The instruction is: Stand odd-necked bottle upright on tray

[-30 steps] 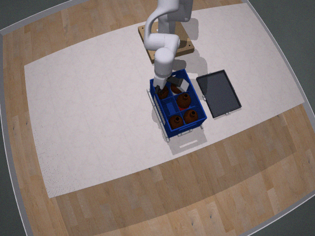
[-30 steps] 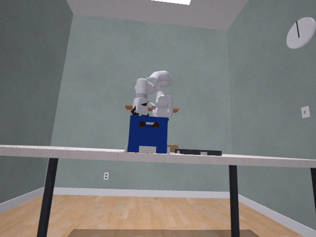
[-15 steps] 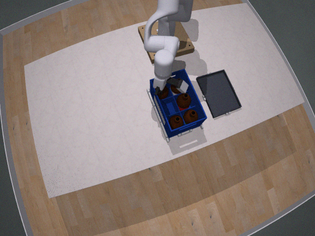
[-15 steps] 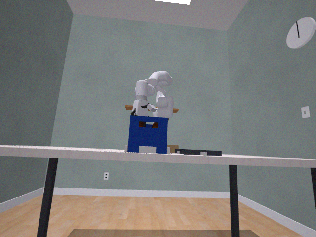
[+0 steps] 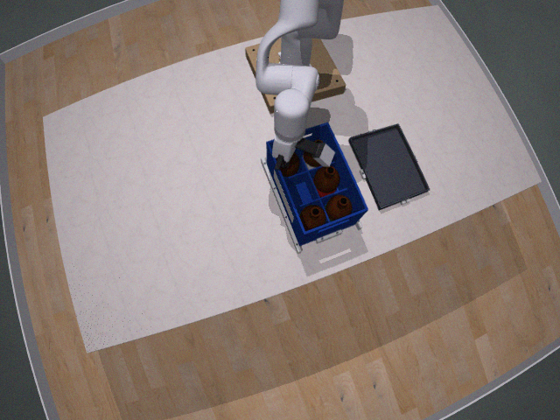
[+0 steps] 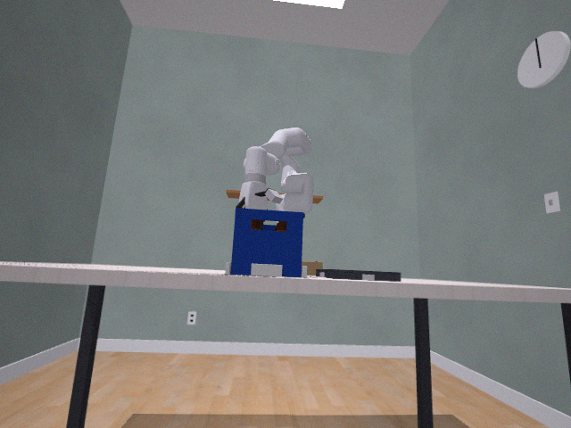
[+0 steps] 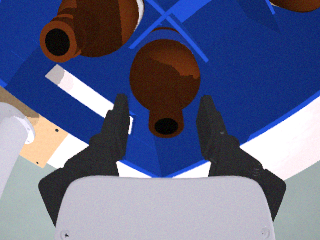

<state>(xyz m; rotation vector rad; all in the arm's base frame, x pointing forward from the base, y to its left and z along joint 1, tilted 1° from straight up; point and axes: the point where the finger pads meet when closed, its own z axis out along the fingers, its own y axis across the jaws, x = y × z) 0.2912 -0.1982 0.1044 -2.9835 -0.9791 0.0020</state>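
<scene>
Nearest the camera in the wrist view, the end effector [image 5: 291,159] [image 6: 252,198] [image 7: 163,107] reaches up from the lower edge, its fingers moderately wide apart, one on each side of a brown bottle's neck with a gap at both; it has hold of nothing. Left to right in the top view, the white desk [image 5: 157,180] [image 6: 184,278] [image 7: 292,142] comes first, then the blue crate [image 5: 350,183] [image 6: 267,249] [image 7: 240,100] at the middle of the frame. The straddled bottle [image 5: 290,168] [image 7: 165,75] stands in its upper-left compartment; below that is an unfilled one, and the other four bottles fill the rest. Right of the crate lies the dark tray [image 5: 393,167] [image 6: 357,275], flat and with no bottle on it.

So the task seems at its start, perhaps at measuring or grasping a first neck; finding the odd bottle, standing it on the tray and letting go are left. All five look alike: dark brown, round-shouldered, with short necks and open black mouths. Which neck differs cannot be told, so neither can the odd bottle's compartment, only that it is in the crate.

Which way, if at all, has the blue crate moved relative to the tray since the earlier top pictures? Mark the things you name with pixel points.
No, the blue crate [image 5: 333,225] [image 6: 267,249] keeps its place beside the tray [image 5: 403,199] [image 6: 359,275].
</scene>
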